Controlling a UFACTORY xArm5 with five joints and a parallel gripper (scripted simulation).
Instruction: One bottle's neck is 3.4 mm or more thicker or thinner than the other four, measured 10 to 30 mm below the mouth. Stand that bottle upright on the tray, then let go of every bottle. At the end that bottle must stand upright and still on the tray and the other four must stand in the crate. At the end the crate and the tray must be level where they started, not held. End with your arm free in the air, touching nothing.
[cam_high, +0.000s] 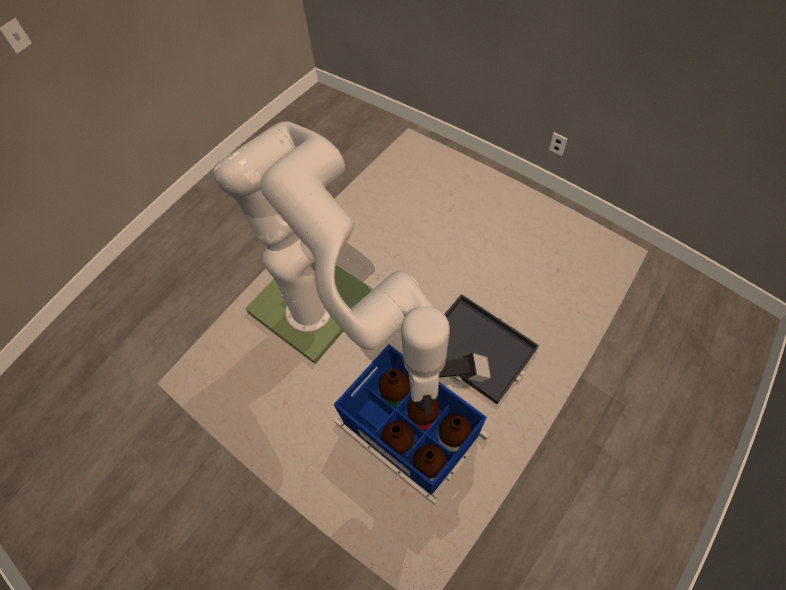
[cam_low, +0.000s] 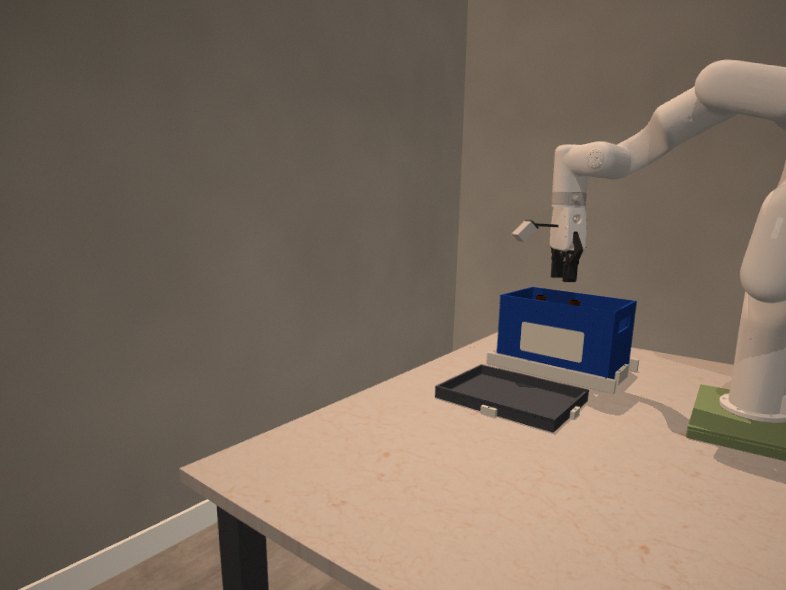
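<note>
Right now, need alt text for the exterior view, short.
A white robot arm holds its open, empty hand above a blue crate on a beige table, clear of the rim. Two dark bottle tops just show over the crate's edge. A shallow black tray lies in front of the crate with nothing in it.

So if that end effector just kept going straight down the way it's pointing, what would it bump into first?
Most likely the brown bottle in the blue crate, middle compartment on the tray side. The open end effector hangs above the crate's rim, pointing down, empty.
</note>
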